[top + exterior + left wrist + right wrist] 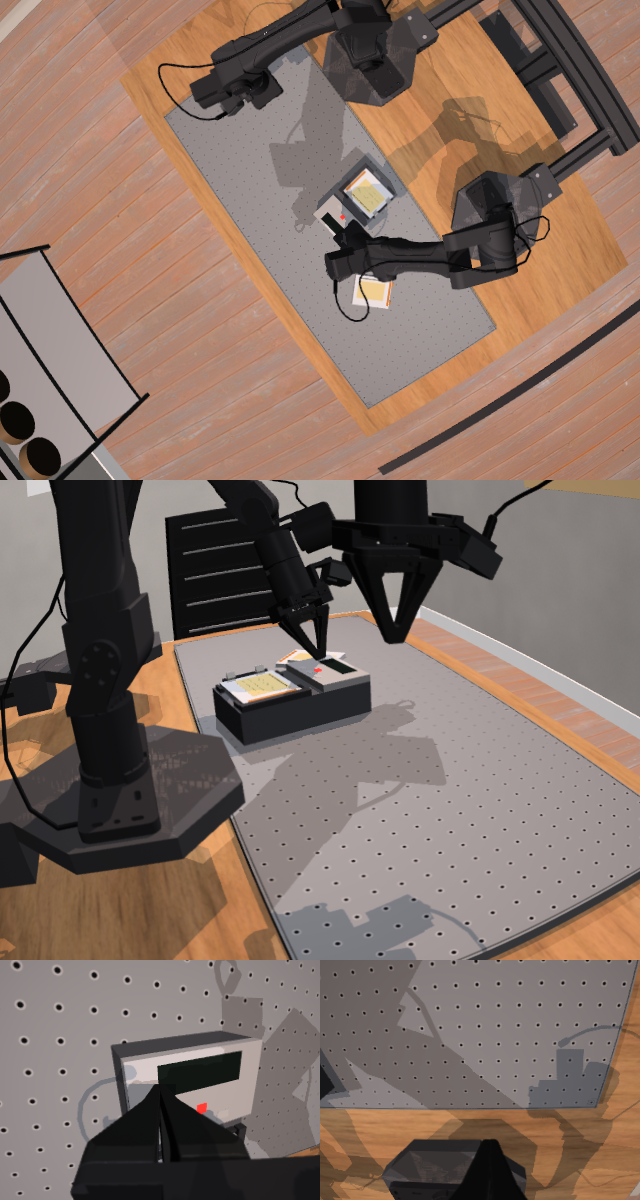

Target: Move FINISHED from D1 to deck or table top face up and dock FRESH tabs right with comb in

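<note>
A cassette [368, 192] [261, 685] with dark marks on its yellow gel lies in the bay of the dock D1 [305, 717] [250, 1070]. Its orange edge is at the right arm's end, and two small hooks [230, 675] [259, 669] stand at the opposite edge. Another cassette [373, 290] [301, 656] with a plain yellow window lies on the deck beyond the dock, partly hidden by the left arm and cable. No names are legible, and I cannot make out a comb. My left gripper [320, 657] [159, 1091] is shut, at the dock's display housing. My right gripper [396, 641] [490, 1148] is shut, high above the deck.
The perforated grey deck [248, 206] [465, 810] lies on the wooden table [305, 356]. The dock's raised housing has a dark display [338, 665] [200, 1072] and a red mark [342, 217] [201, 1108]. Both arm bases stand along one long side of the deck.
</note>
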`<state>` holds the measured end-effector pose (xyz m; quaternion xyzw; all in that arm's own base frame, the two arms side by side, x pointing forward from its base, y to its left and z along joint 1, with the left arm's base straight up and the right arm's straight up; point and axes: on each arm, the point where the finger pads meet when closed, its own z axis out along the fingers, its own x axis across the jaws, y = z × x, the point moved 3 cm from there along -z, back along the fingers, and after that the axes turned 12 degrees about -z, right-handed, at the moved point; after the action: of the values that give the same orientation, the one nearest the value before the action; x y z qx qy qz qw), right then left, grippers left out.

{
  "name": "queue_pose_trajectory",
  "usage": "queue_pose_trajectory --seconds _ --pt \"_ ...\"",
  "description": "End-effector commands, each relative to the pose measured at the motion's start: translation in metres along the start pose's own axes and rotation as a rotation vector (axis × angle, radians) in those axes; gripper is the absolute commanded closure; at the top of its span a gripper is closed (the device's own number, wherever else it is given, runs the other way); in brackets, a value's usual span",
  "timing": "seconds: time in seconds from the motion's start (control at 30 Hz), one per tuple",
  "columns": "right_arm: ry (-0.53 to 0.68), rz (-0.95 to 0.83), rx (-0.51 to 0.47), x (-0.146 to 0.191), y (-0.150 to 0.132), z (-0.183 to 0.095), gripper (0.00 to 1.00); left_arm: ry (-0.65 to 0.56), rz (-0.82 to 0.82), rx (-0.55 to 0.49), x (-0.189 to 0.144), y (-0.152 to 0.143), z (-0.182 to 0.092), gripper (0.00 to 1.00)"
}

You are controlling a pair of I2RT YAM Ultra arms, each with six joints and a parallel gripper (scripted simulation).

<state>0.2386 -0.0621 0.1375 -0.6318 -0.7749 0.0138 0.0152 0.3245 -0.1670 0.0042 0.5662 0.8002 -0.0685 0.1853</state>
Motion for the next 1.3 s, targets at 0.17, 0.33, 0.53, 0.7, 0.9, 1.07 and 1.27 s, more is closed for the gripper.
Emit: queue_pose_trajectory --seconds 0.17,0.33,0.53,0.7,0.9,1.07,1.27 --pt "-0.006 0.005 -0.041 -0.001 0.000 -0.005 1.00 0.199 -0.040 0.104 0.056 -0.036 0.027 1.00" --pt "-0.006 0.005 -0.041 -0.001 0.000 -0.005 1.00 0.199 -0.040 0.104 0.056 -0.036 0.027 1.00" --pt "-0.006 0.005 -0.041 -0.001 0.000 -0.005 1.00 0.199 -0.040 0.104 0.056 -0.036 0.027 1.00" --pt "0.003 -0.060 -0.052 0.006 0.006 -0.002 1.00 0.199 -0.040 0.104 0.056 -0.036 0.027 1.00" --pt "0.031 -0.254 -0.090 0.028 0.022 0.007 1.00 0.199 -0.040 0.104 0.056 -0.036 0.027 1.00" --pt "0.054 -0.415 -0.128 0.047 0.034 0.014 1.00 0.199 -0.040 0.104 0.056 -0.036 0.027 1.00" --pt "0.074 -0.542 -0.162 0.064 0.043 0.019 1.00 0.199 -0.040 0.104 0.056 -0.036 0.027 1.00"
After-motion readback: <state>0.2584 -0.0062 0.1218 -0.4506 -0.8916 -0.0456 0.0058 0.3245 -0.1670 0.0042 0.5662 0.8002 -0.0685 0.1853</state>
